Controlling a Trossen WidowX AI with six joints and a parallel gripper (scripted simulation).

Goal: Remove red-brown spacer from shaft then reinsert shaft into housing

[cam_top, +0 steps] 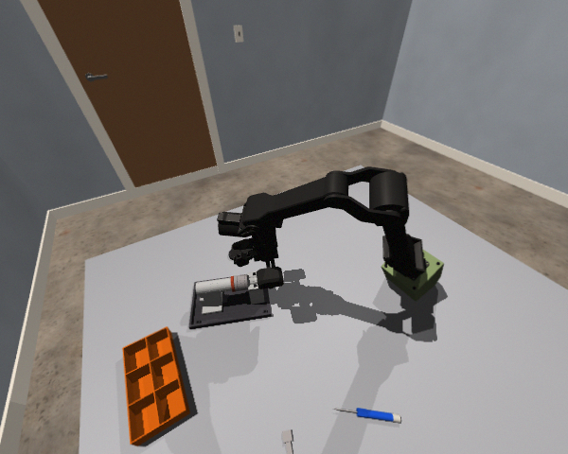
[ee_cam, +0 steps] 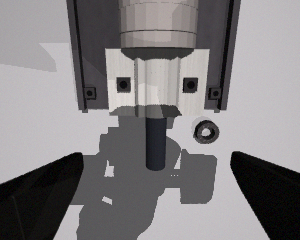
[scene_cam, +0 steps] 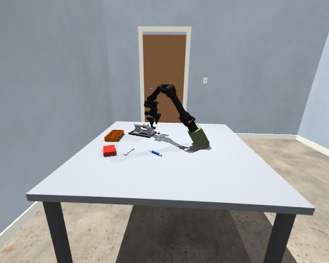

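The jaws hang wide and empty astride the dark shaft [ee_cam: 155,145] stub; center, lower, then clamp squarely.

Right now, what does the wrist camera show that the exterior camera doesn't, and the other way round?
Only the wrist view shows a small dark ring lying on the table beside the dark shaft end, and the screws in the white block.

Only the exterior view shows the orange compartment tray, red box, blue-handled screwdriver, green arm base and brown door.

Both show the shaft fixture on its black base plate and the open gripper, holding nothing.
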